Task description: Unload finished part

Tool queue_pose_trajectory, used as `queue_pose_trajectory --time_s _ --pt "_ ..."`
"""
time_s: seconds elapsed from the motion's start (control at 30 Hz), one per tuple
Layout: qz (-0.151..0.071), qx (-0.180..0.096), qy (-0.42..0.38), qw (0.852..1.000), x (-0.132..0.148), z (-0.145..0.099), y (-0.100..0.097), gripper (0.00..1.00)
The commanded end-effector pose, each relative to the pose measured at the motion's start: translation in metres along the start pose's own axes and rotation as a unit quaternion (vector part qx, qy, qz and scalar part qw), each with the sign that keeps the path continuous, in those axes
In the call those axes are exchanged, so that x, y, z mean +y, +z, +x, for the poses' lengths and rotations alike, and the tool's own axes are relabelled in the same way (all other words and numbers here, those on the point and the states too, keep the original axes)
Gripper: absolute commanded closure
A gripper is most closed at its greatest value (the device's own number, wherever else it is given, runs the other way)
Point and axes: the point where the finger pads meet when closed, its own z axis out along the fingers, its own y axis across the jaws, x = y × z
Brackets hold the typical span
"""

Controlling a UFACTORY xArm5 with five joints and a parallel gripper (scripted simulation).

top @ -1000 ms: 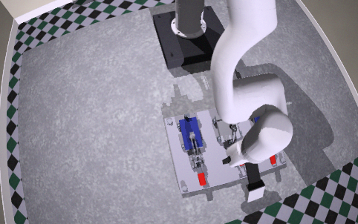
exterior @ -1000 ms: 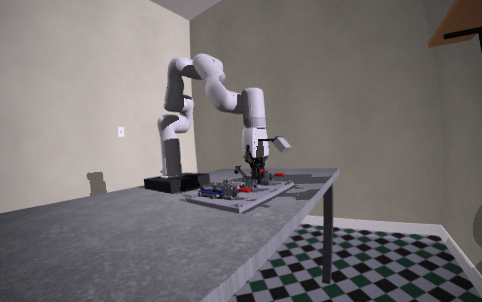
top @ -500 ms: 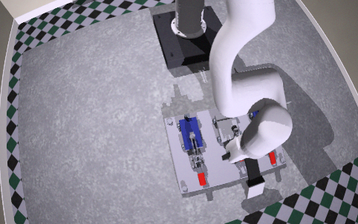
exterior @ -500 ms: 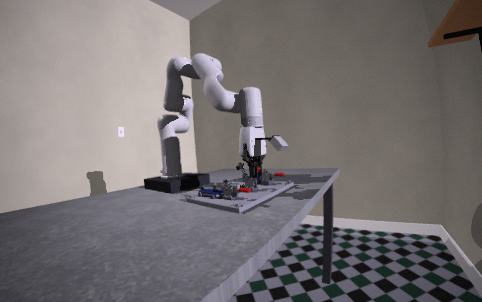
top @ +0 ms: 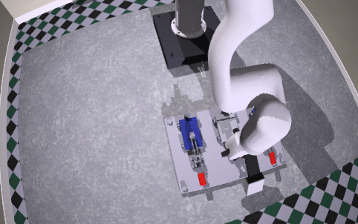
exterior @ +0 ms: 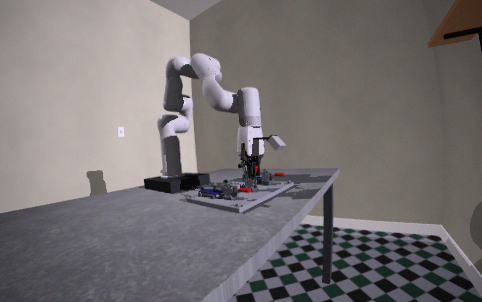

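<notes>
The grey fixture plate (top: 223,158) holds three nests side by side. The left blue blank (top: 188,135) lies in its nest with its clamp down on it, red handle (top: 201,179) at the front. The grey finished part (top: 227,130) sits in the middle nest. The right blank is hidden under my arm; only a blue sliver (top: 253,110) and its clamp's red handle (top: 272,157) show. My gripper (exterior: 250,169) points straight down over the middle nest, shut on the middle clamp's red handle (exterior: 257,170), a little above the plate. The overhead view hides my fingers under the wrist.
The arm's black base (top: 186,37) stands behind the fixture. The table's right edge (exterior: 320,187) runs close to the fixture plate. A bare stretch of table top (top: 93,122) lies left of the fixture.
</notes>
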Motion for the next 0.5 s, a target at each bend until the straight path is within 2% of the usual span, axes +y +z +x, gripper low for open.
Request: queue_pose_trajectory --time_s 0.0,0.47 --pt "0.000 0.001 0.000 1.000 -0.0002 -0.0018 -0.0006 1.00" --pt "0.000 0.001 0.000 1.000 -0.0002 -0.0057 -0.0006 1.00"
